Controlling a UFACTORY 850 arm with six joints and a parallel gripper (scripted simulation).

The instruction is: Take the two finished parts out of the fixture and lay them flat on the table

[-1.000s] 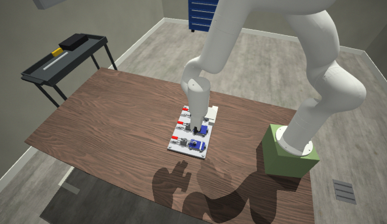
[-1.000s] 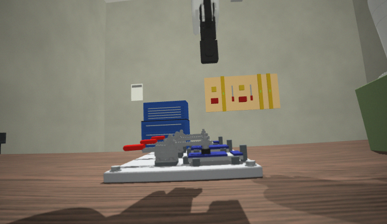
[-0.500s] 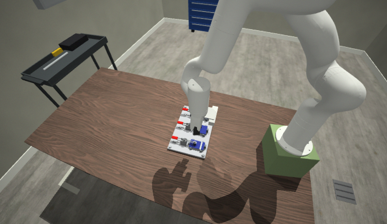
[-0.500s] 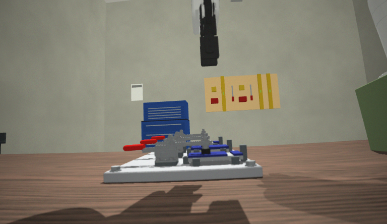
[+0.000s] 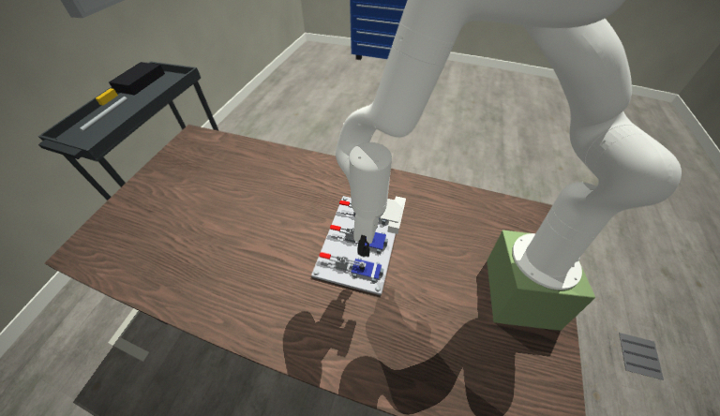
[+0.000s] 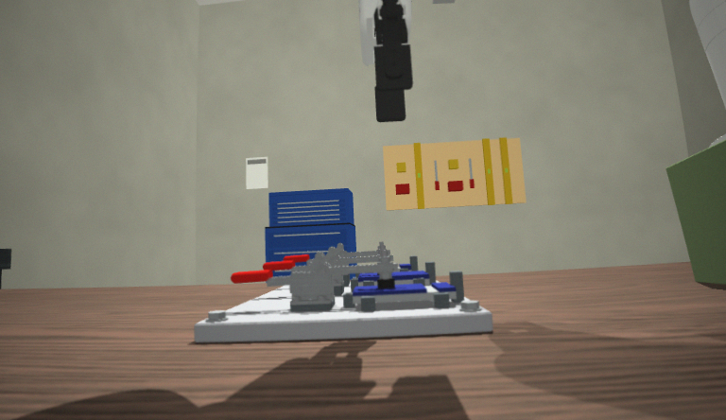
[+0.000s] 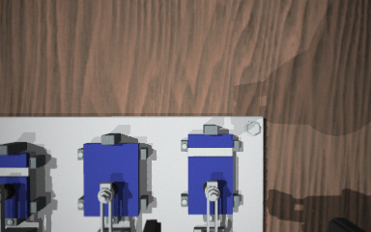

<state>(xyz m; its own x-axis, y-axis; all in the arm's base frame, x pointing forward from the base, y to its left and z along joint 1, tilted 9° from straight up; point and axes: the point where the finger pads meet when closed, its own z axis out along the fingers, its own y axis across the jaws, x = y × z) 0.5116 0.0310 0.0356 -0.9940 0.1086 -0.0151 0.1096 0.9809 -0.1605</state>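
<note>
The fixture plate (image 5: 345, 281) (image 6: 342, 332) (image 7: 63, 130) carries three blue parts in a row, each under a toggle clamp's plunger. The near part (image 5: 358, 268) (image 6: 396, 288) (image 7: 210, 169) has a pale milled slot across it. The plain blank (image 5: 378, 240) (image 7: 111, 164) sits in the middle station. The far part (image 7: 14, 161) shows a slot too and is cut off by the wrist view's left edge; the arm mostly hides it in the top view. My gripper (image 5: 363, 247) (image 6: 389, 110) (image 7: 248, 226) is open and empty, high above the fixture.
Red clamp handles (image 5: 324, 256) (image 6: 251, 276) point away from the robot's green base block (image 5: 536, 300). Upright stops and side pins surround each part. A pale blocky shape (image 5: 393, 213) shows beside my wrist; I cannot tell what it is.
</note>
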